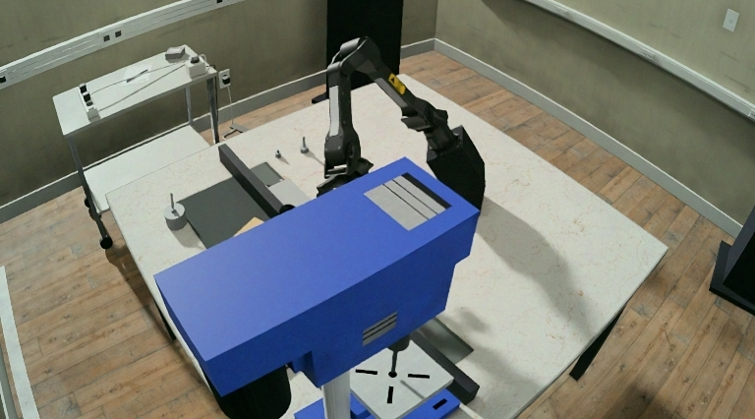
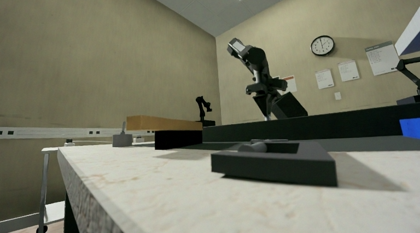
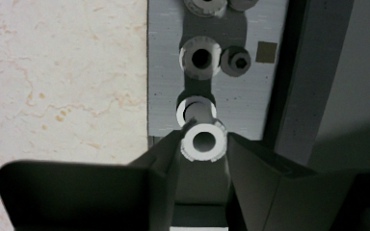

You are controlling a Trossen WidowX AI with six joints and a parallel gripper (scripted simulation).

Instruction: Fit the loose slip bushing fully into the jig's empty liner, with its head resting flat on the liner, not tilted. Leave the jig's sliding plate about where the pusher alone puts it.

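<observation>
In the wrist view my gripper (image 3: pixel 203 139) is shut on the slip bushing (image 3: pixel 203 141), a pale ring with a knurled head, seen end-on. It hangs above the grey sliding plate (image 3: pixel 212 72). The empty liner is a white ring just beyond and slightly left of the bushing. A filled liner with a bushing (image 3: pixel 200 58) and a dark lock screw (image 3: pixel 235 61) sit farther along the plate. In the top view the arm (image 1: pixel 356 108) reaches down behind the blue drill head, which hides the gripper. In the exterior view the gripper (image 2: pixel 267 116) dips behind the dark rail.
A blue drill press head (image 1: pixel 317 269) blocks much of the top view. A long dark rail (image 3: pixel 289 77) runs along the plate's right side. A dark tray holding a grey cylinder (image 2: pixel 275 159) lies near the table's front. A wood block (image 2: pixel 162 123) rests on a black block.
</observation>
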